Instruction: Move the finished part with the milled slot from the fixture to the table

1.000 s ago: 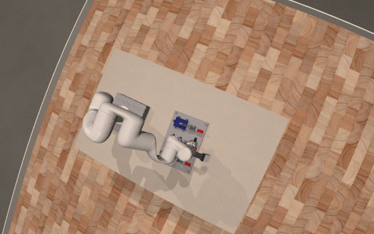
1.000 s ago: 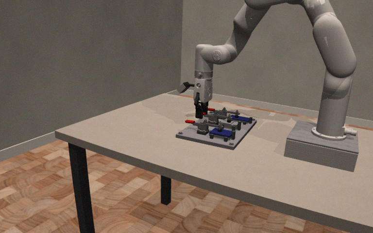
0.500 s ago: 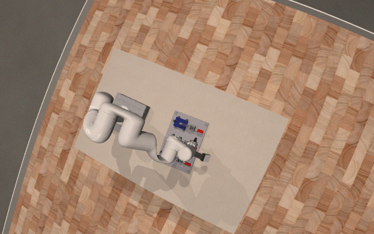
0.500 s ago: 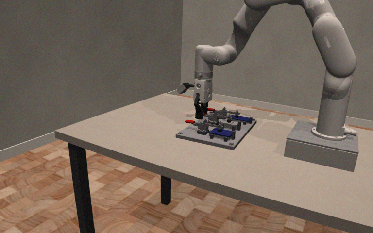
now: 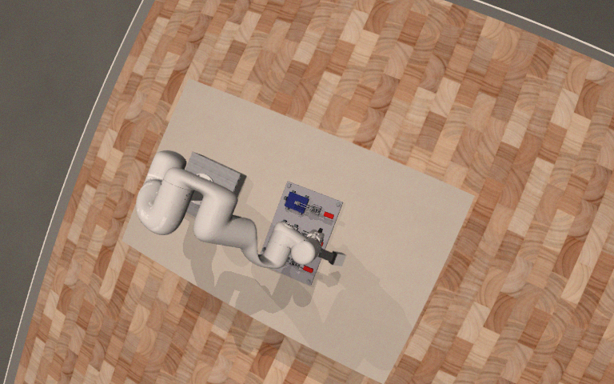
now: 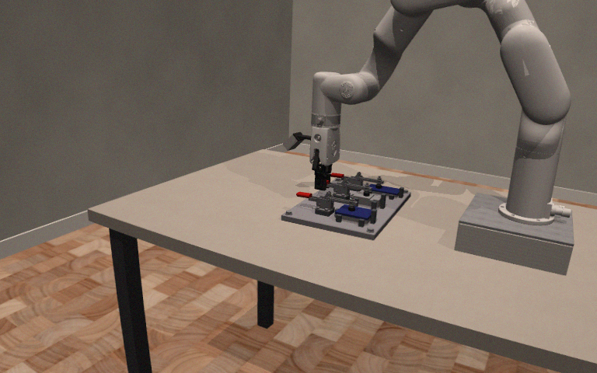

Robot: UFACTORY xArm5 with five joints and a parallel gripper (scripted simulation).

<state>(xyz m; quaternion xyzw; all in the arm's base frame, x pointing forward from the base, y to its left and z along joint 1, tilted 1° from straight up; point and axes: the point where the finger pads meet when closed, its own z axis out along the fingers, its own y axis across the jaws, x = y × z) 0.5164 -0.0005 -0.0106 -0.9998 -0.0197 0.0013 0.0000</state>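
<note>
Gripper (image 6: pixel 322 181) vertical, fingers nearly closed on something thin; we judge it middle clamp handle, its red grip hidden by fingers. Finished part (image 6: pixel 363 200), dull grey metal, in middle nest, lies toward arm base along clamp's long axis. Blue blanks (image 6: pixel 354 212) flank it on grey fixture plate (image 6: pixel 301 217).
</note>
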